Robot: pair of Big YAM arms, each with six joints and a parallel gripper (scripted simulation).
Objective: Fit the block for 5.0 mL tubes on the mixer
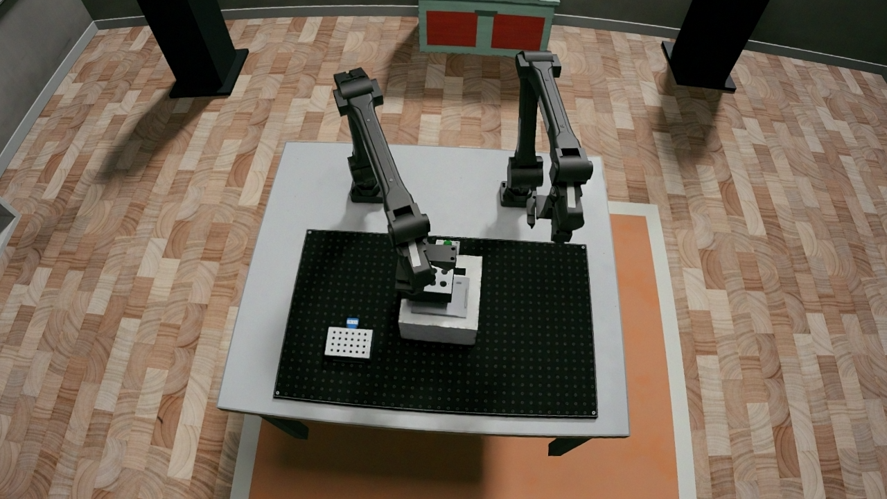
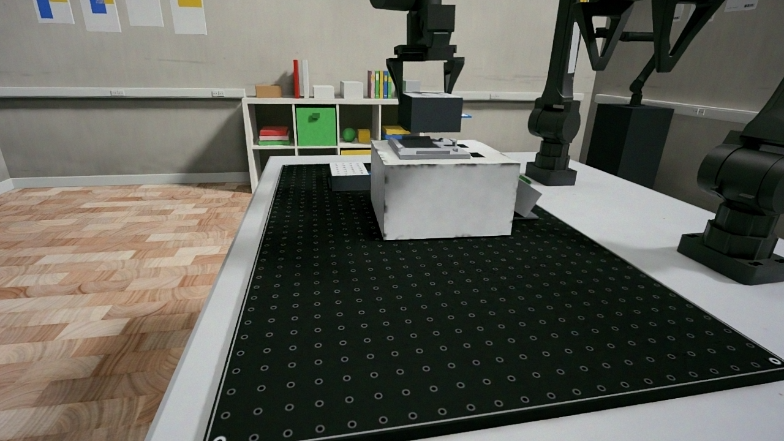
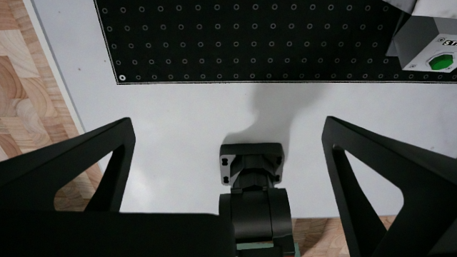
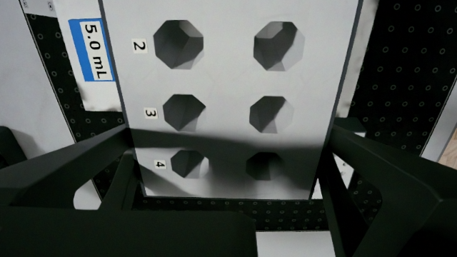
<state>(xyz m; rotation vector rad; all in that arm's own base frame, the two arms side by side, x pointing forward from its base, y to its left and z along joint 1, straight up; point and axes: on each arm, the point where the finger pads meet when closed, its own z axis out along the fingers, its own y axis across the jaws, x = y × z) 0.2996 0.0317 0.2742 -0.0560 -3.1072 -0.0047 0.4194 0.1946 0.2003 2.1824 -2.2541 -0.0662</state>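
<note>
The 5.0 mL block (image 1: 448,290) (image 2: 433,115) (image 4: 228,78) has a white top and dark sides. Its blue lever (image 4: 76,50) (image 2: 466,115) reads 5.0 mL. My right gripper (image 1: 426,273) (image 2: 426,94) (image 4: 228,129) is shut on this block, a finger on each of two opposite sides. The block hangs about level above the mixer (image 1: 437,332) (image 2: 446,199), over the left part of its grey plate (image 1: 460,305) (image 2: 433,154) in the top view, with a gap beneath. My left gripper (image 1: 545,226) (image 2: 633,68) (image 3: 228,127) is open and empty, away from the mixer. The arm hides part of the plate.
The other block (image 1: 348,356) (image 2: 350,182), with many small holes and a blue lever (image 1: 352,322), stands on the black board (image 1: 527,372) (image 2: 438,329) left of the mixer in the top view. A box with a green button (image 1: 447,242) (image 3: 440,62) stands at the mixer's arm side.
</note>
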